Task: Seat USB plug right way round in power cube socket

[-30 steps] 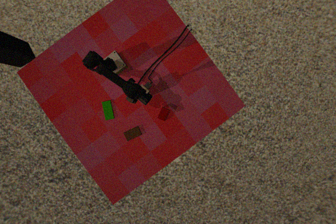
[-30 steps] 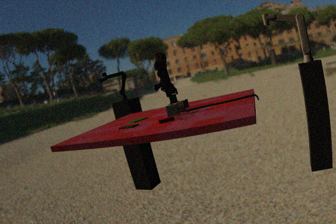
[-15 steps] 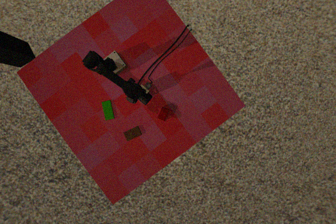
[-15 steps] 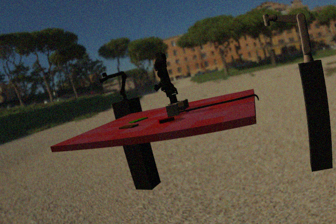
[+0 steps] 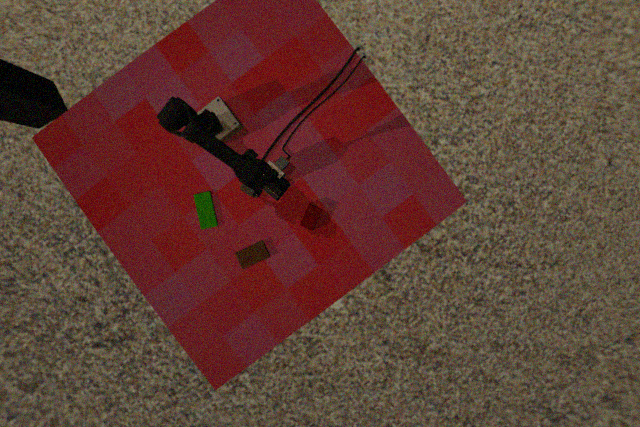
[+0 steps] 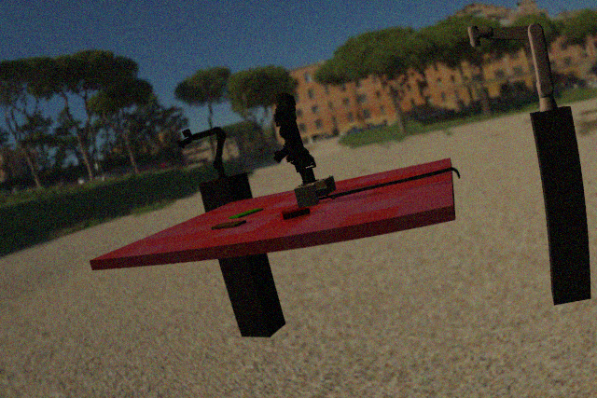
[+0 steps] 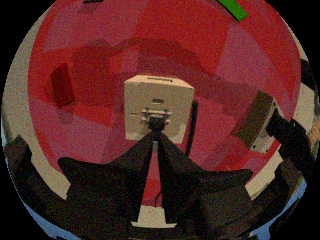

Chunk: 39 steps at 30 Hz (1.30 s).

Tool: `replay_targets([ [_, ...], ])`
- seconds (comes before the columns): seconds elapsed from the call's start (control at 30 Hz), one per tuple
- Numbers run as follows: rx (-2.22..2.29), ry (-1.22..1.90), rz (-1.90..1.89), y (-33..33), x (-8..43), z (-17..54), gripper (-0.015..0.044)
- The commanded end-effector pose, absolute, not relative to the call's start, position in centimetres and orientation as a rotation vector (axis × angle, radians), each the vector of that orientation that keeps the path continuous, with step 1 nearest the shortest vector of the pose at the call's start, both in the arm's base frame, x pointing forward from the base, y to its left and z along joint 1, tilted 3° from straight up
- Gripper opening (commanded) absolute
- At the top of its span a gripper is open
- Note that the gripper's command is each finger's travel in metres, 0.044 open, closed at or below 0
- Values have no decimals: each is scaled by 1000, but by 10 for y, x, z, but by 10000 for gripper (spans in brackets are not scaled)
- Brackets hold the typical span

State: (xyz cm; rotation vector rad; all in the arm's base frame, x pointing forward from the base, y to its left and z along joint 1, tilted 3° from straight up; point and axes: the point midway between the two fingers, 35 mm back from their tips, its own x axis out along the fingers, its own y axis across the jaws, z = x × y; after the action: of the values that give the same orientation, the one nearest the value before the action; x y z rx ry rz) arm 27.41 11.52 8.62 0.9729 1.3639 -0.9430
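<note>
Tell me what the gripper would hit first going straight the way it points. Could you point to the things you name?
Probably the top of the power cube (image 7: 175,120), right below the plug pinched in the gripper (image 7: 155,136); the remaining gap is unclear.
</note>
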Motion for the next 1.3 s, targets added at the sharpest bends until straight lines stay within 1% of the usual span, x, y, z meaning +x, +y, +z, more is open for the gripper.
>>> replay_targets([
  [0.0,970,1369,-937,116,274,85,0],
  [1.27,970,1369,-937,115,274,80,0],
])
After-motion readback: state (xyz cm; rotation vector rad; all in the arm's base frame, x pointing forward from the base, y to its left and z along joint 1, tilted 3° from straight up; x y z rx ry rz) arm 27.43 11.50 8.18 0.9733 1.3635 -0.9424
